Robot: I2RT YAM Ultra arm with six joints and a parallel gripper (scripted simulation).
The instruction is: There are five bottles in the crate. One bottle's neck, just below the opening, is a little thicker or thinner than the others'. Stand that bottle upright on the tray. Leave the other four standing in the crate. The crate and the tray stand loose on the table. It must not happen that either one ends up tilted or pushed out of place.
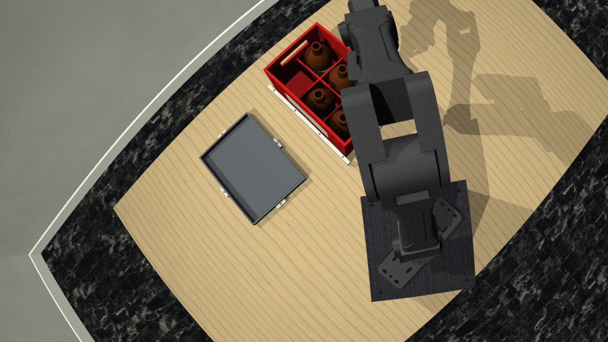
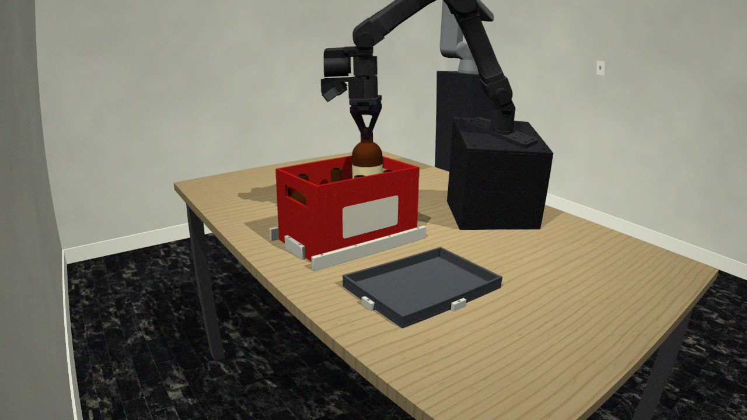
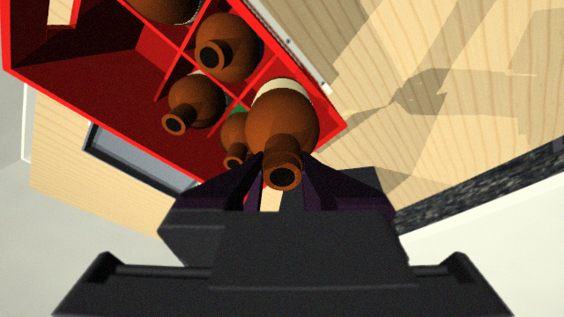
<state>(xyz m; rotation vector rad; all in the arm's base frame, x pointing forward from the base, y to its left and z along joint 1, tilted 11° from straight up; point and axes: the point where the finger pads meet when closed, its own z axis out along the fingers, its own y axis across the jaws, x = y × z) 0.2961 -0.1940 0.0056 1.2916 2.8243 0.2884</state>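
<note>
One brown glossy round-shouldered bottle w/ cream label (image 2: 367, 154) (image 3: 282, 121) is pinched by neck in your black gripper (image 2: 366, 131) (image 3: 282, 158), raised partly above red hard-walled crate (image 1: 307, 109) (image 2: 323, 219) (image 3: 101, 128).

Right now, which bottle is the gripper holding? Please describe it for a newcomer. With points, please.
On the wooden table (image 1: 178, 221) (image 2: 600, 292) (image 3: 57, 163), find the red crate (image 2: 323, 219) (image 1: 310, 111) (image 3: 110, 115). Look in its corner compartment nearest the robot's black pedestal (image 2: 496, 193). The brown bottle (image 2: 367, 154) (image 3: 282, 119) there stands higher than its neighbours, its neck between the gripper's fingers.
</note>
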